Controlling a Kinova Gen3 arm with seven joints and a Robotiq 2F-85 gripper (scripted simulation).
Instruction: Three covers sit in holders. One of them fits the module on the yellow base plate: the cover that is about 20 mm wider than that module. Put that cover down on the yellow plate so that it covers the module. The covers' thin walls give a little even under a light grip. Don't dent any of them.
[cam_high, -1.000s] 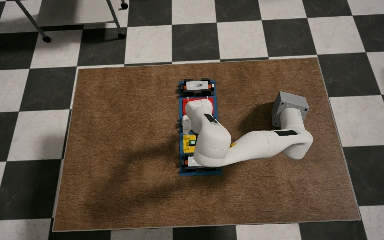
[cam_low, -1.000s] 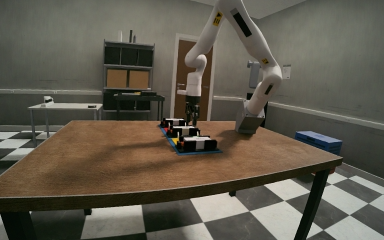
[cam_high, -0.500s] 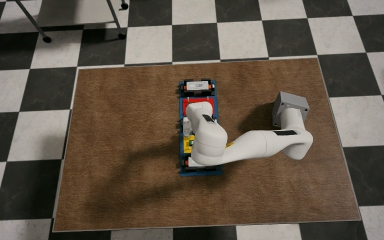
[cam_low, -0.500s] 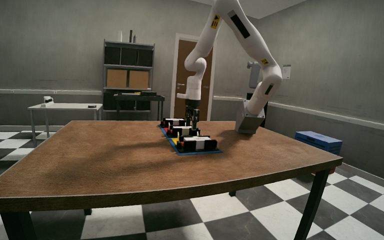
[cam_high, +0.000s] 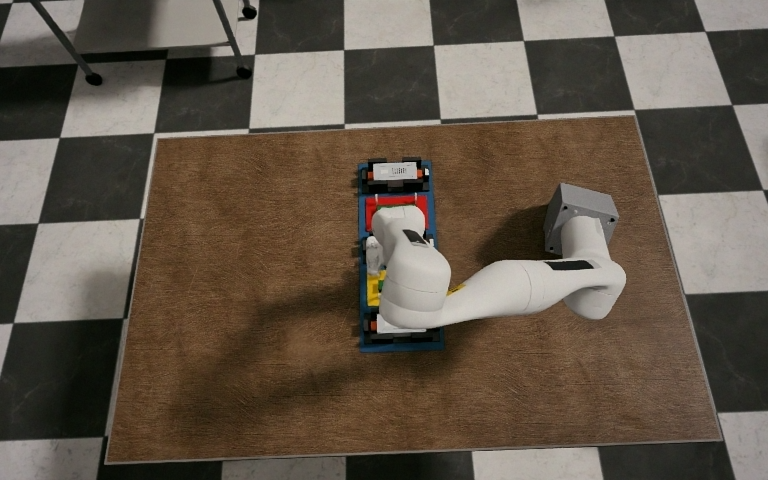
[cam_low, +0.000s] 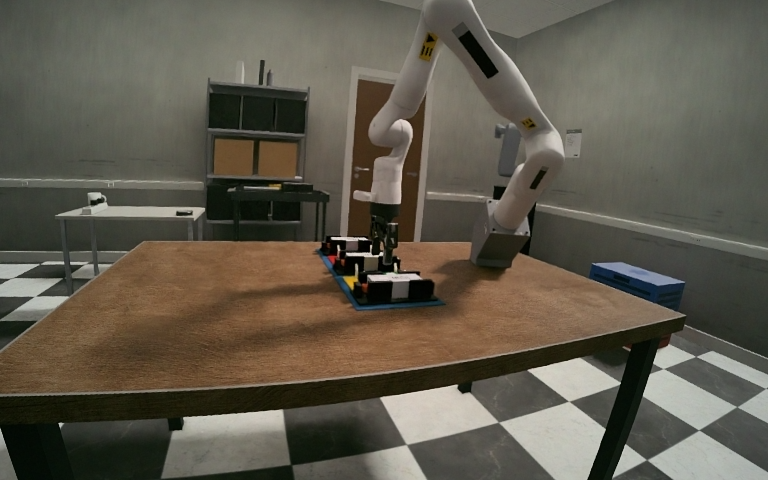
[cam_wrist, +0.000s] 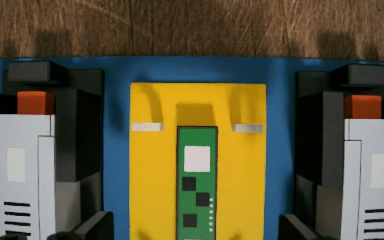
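My gripper (cam_low: 385, 257) (cam_wrist: 196, 231) is open and empty, pointing down low over the yellow base plate (cam_high: 373, 300) (cam_wrist: 150, 190). A narrow green module (cam_high: 381, 284) (cam_wrist: 197, 176) lies lengthwise on that plate, between its fingertips in the wrist view. The near white cover (cam_high: 387, 326) (cam_low: 399, 288) (cam_wrist: 25, 150) sits in its holder on one side of the plate. The middle cover (cam_low: 370, 262) (cam_wrist: 370, 145) sits in its holder on the other side and is mostly hidden in the top view. The far cover (cam_high: 394, 170) (cam_low: 352, 243) sits in the end holder.
Black holders (cam_wrist: 90, 130) (cam_wrist: 310, 130) with orange blocks flank the yellow plate. Two pale upright tabs (cam_wrist: 147, 127) (cam_wrist: 248, 128) stand on it. A red plate (cam_high: 396, 200) lies between the middle and far holders. All stand on a blue board (cam_high: 402, 346) (cam_wrist: 200, 70) on the brown table (cam_high: 254, 367).
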